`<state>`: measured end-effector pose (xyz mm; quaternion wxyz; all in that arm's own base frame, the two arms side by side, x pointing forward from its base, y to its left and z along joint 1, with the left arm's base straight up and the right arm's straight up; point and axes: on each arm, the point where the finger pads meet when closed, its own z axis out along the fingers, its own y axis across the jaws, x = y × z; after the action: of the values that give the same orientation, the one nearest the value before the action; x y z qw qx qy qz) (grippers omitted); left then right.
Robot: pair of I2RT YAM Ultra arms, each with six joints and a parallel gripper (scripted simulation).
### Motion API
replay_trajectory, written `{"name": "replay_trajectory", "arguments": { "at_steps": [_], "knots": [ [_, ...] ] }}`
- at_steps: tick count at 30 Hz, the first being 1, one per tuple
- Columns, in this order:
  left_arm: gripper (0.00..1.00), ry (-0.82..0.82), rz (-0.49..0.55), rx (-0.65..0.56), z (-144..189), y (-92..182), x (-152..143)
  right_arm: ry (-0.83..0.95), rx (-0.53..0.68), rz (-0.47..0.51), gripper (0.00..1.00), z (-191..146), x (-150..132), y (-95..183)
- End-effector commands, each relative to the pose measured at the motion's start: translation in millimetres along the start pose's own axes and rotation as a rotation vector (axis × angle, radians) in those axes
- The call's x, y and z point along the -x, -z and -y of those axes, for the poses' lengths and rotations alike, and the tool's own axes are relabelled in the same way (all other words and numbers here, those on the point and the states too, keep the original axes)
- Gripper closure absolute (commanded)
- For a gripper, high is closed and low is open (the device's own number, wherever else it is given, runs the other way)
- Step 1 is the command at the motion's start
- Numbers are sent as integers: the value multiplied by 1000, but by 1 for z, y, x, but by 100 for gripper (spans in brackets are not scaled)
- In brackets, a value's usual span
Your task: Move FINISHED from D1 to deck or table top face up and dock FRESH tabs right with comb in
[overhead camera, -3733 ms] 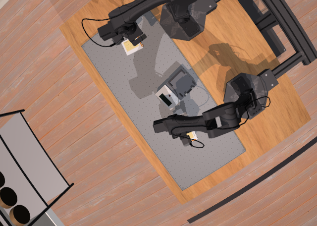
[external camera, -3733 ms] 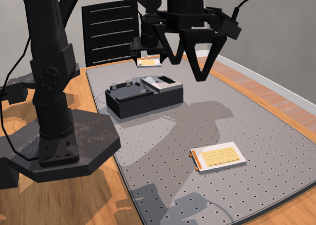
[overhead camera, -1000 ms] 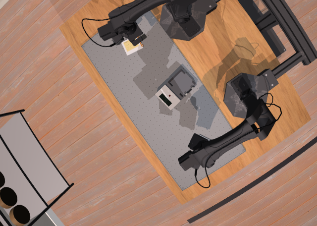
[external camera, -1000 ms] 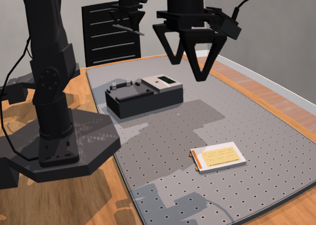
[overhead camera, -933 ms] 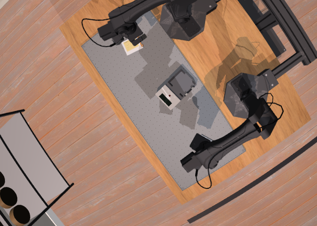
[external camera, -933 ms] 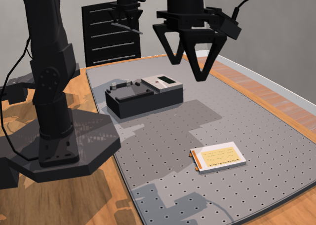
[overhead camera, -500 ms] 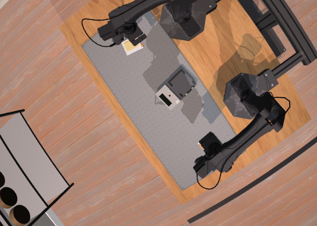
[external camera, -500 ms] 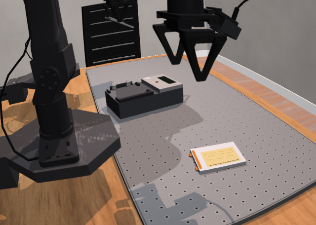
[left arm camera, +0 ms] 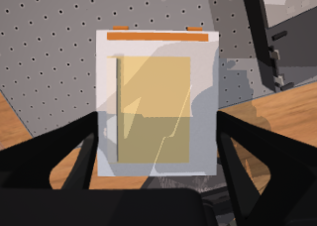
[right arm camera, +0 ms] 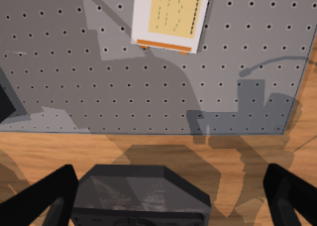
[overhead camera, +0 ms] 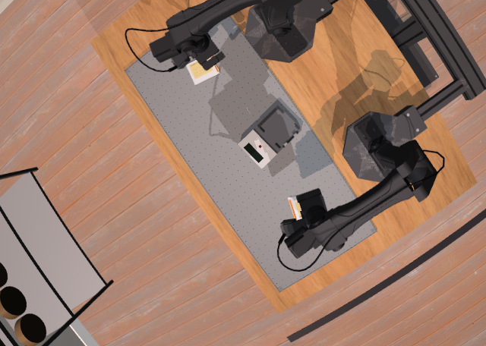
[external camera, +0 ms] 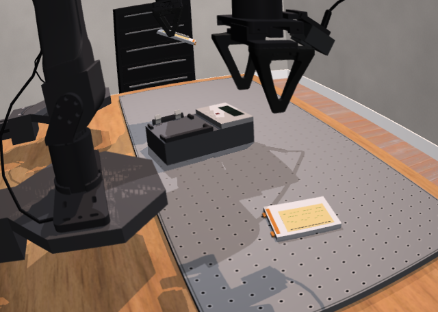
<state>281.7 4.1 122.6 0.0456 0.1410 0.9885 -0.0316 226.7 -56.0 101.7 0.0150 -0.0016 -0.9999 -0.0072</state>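
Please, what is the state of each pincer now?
Left pincer: closed, holding the fresh cassette.
Right pincer: open, holding nothing.
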Motion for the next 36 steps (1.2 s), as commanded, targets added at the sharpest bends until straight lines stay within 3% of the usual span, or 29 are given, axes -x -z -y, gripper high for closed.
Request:
{"name": "replay_trajectory", "arguments": {
  "at_steps": [1, 18, 20, 36],
  "knots": [
    [100, -79, 87, -14, 9, 0, 16, -9, -14, 29, 0, 6, 6, 11],
    [100, -103, 114, -18, 45, -26, 38, -9, -14, 29, 0, 6, 6, 11],
    [100, -44, 85, -7, 44, -28, 36, -9, -14, 29, 0, 6, 6, 11],
    [100, -44, 85, -7, 39, -36, 31, -9, -14, 29, 0, 6, 6, 11]
  ]
}}
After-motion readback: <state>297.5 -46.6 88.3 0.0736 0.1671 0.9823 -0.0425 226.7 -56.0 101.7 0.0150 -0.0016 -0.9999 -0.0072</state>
